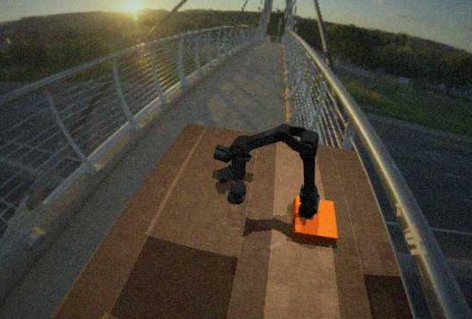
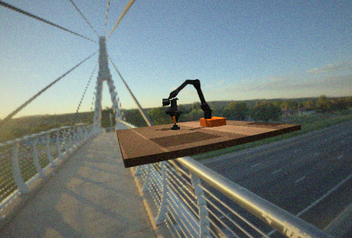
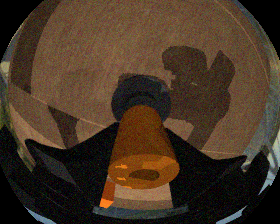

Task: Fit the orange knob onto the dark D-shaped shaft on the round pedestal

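Note:
The orange knob [image 2: 174, 119] [image 3: 142, 145] is upright between the fingers; its near end shows a dark recess in the wrist view. My gripper [image 2: 174, 118] [image 3: 141, 129] is shut on it. The dark round pedestal [image 1: 236, 196] [image 2: 175, 128] [image 3: 119, 104] stands on the table, directly beneath the knob's lower end. In the exterior view a short dark part shows between knob and pedestal base, so the knob is not flush with the base. The knob covers the shaft in the wrist view; whether the shaft's tip is inside the hole, and its flat side, cannot be seen.
The arm's base stands on an orange block [image 1: 326, 220] [image 2: 213, 122] to the right of the pedestal. The brown patterned table [image 1: 191, 209] [image 2: 139, 143] [image 3: 91, 55] bears the arm's shadows. Its edges drop off beside the bridge railing.

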